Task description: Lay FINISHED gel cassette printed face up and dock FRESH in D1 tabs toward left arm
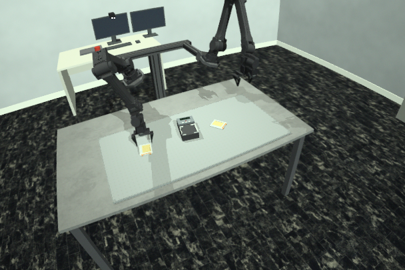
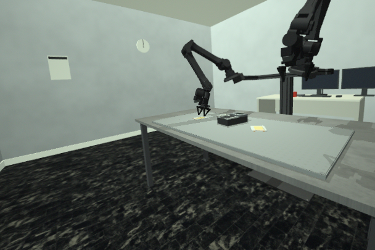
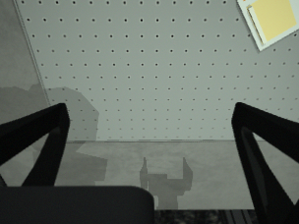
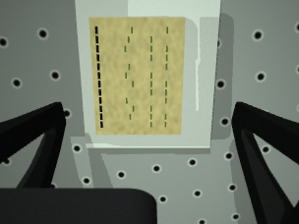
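A printed cassette with dark and green bands, apparently FINISHED, lies flat on the deck, face up. My right gripper is open low over its end, one finger beyond each side, holding nothing. The dock D1 stands upright; its bay shows a dark floor and no cassette. A second cassette, apparently FRESH, lies flat on the deck, a comb-like strip along one side. My left gripper is open and empty, high above the table's edge.
D1 stands between the two cassettes. The grey table extends around the deck. Behind it is the post with the crossbar that carries both arms. A white desk with two monitors stands farther back.
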Controlling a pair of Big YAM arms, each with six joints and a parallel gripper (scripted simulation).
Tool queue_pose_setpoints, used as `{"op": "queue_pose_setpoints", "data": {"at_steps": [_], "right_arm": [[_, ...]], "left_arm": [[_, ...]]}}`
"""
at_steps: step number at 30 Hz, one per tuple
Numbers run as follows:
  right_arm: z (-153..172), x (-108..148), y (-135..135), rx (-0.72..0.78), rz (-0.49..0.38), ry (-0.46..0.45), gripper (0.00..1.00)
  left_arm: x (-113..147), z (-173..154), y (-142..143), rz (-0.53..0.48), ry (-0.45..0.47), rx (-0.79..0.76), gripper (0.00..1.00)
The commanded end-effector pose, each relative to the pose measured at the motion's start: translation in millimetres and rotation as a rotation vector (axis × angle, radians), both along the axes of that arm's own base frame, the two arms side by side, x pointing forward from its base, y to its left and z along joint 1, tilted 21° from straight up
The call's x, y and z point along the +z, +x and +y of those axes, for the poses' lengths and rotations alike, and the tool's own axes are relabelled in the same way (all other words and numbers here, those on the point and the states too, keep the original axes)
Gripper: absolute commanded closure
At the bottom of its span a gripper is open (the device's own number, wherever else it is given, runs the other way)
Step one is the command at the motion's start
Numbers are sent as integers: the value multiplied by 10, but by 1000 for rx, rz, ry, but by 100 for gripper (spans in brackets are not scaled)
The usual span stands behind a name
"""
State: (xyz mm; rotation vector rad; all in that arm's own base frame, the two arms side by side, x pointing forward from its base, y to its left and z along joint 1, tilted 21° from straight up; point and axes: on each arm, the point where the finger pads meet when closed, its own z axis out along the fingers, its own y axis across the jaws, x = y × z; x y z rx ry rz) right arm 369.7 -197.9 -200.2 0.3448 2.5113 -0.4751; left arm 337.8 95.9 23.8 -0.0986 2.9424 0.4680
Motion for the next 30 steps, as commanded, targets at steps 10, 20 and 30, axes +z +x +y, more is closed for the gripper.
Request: {"op": "queue_pose_setpoints", "data": {"at_steps": [10, 20, 30], "right_arm": [[108, 59, -40, 11, 3, 5, 2], [166, 170, -107, 11, 3, 5, 2], [189, 207, -138, 10, 11, 9, 2]], "left_arm": [[111, 15, 106, -20, 2, -7, 0], [111, 15, 106, -20, 2, -7, 0], [111, 15, 106, -20, 2, -7, 0]]}}
